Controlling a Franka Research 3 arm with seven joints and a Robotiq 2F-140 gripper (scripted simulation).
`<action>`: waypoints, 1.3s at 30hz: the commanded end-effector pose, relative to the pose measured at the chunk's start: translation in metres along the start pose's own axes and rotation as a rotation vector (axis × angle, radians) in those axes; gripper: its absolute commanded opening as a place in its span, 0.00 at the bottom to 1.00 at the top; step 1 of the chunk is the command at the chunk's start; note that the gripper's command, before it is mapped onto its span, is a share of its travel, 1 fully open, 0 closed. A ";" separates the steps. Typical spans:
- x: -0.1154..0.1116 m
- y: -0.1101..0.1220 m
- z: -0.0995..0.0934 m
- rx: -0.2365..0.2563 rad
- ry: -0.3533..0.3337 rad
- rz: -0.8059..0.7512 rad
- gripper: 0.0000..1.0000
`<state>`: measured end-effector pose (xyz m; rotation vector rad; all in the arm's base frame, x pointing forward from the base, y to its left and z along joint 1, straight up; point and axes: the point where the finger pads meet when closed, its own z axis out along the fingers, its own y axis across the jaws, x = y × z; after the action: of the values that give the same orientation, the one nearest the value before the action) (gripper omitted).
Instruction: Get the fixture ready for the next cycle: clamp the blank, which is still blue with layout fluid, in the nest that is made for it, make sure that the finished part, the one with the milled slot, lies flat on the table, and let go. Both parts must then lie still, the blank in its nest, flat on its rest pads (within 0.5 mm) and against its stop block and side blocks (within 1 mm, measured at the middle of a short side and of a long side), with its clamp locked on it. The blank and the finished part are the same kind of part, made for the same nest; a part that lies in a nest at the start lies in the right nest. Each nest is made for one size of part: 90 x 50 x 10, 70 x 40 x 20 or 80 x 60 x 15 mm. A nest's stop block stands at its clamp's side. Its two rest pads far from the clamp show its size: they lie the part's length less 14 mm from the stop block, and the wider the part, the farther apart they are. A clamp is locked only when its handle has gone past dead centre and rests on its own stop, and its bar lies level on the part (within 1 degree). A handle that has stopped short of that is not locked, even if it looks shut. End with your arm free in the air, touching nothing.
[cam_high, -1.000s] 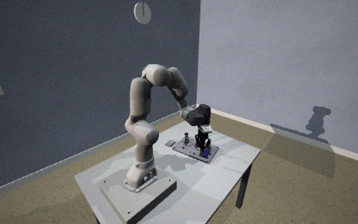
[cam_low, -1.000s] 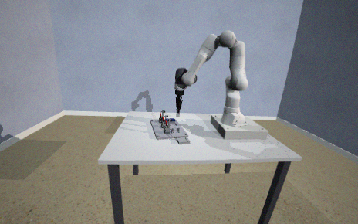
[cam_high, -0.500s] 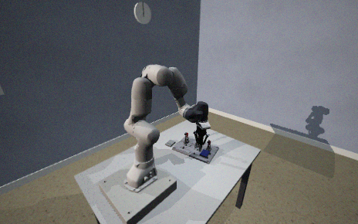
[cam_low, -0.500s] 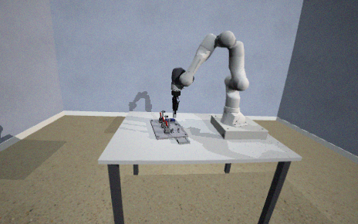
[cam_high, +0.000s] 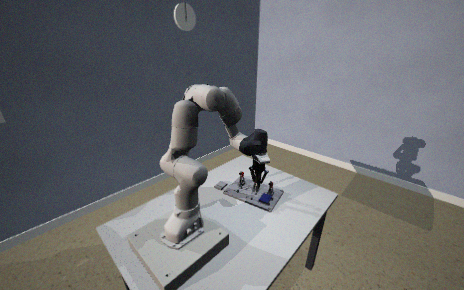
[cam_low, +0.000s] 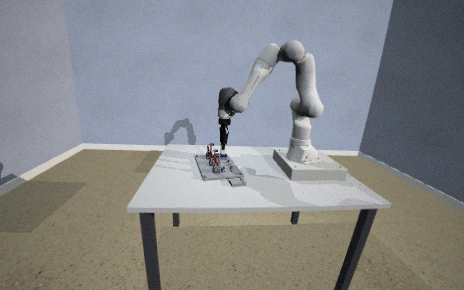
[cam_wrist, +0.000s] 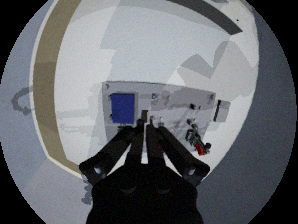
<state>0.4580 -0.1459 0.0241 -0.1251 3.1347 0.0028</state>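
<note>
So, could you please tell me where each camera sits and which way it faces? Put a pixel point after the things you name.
Top: high beside the robot's base, looking down across the table (cam_high: 250, 240) (cam_low: 260, 197); whole arm visible.
Exterior: beyond a table edge, looking level-ish across it; whole arm visible.
Wrist: on the arm's end, looking past the gripper (cam_high: 256, 189) (cam_low: 223, 155) (cam_wrist: 145, 123); only the gripper shows.
Top and wrist share the blue blank (cam_high: 266, 198) (cam_wrist: 123, 108).

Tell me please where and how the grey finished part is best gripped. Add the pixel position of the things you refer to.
I would grip the grey finished part (cam_high: 220, 185) (cam_low: 237, 182) (cam_wrist: 223, 112) by its two short ends, from straight above: it lies flat and low, and one long side faces the fixture's base plate (cam_high: 246, 197) (cam_low: 206, 171) (cam_wrist: 172, 90) closely.
</note>
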 end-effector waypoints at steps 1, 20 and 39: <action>0.001 0.001 0.002 -0.003 0.004 0.034 0.00; 0.001 0.001 0.036 -0.003 0.004 0.034 0.00; 0.000 0.000 0.039 -0.003 0.004 0.034 0.00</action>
<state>0.4568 -0.1447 -0.0133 -0.0650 3.1438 0.0078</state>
